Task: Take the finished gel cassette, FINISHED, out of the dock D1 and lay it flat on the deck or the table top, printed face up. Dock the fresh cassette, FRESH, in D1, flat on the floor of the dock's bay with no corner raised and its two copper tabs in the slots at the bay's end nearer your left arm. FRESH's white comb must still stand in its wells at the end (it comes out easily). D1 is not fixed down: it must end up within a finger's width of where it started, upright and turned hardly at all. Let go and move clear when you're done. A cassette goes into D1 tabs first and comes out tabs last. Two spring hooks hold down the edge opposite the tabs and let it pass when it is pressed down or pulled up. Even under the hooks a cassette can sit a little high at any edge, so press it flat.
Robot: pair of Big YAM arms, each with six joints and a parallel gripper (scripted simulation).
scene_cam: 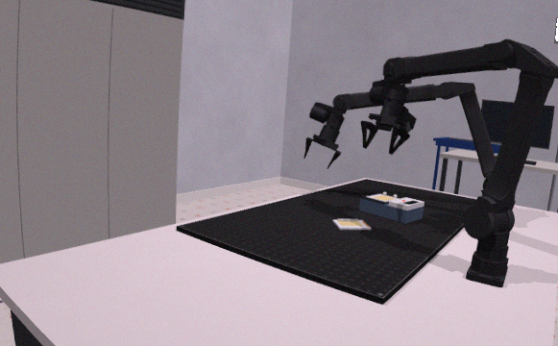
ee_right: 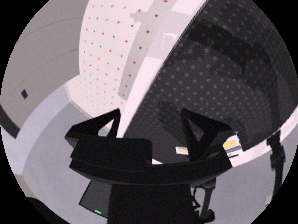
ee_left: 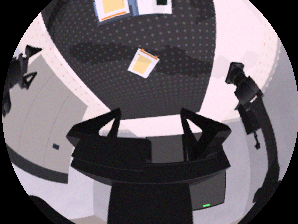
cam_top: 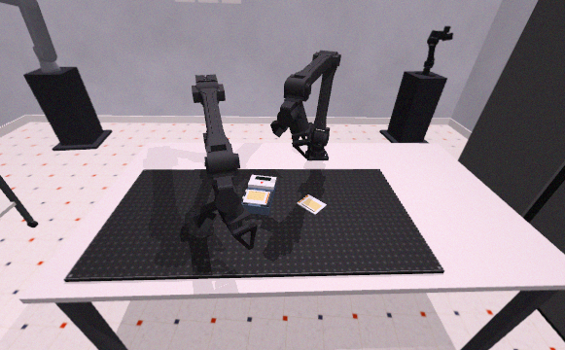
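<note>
Open, empty left gripper (cam_top: 291, 146) (scene_cam: 378, 150) (ee_left: 151, 110) and right gripper (cam_top: 217, 242) (scene_cam: 317, 162) (ee_right: 150, 111), hovering; finished cassette (cam_top: 258, 196) (scene_cam: 381, 197) (ee_left: 112, 7) (ee_right: 230, 143), sitting in unfixed dock (cam_top: 258, 209) (scene_cam: 405, 214) (ee_left: 134, 10) (ee_right: 240, 159), its gripping hooks risking dragging the dock along; fresh cassette (cam_top: 312, 204) (scene_cam: 351, 224) (ee_left: 142, 63) (ee_right: 181, 150), lying apart, risking comb loss through careless grasping.

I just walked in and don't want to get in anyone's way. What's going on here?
Neither arm is handling anything: the left gripper and right gripper both hang open above the table. One gel cassette sits in the blue-and-white dock. Another cassette lies beside it on the black deck. I can't tell which is FINISHED.
</note>
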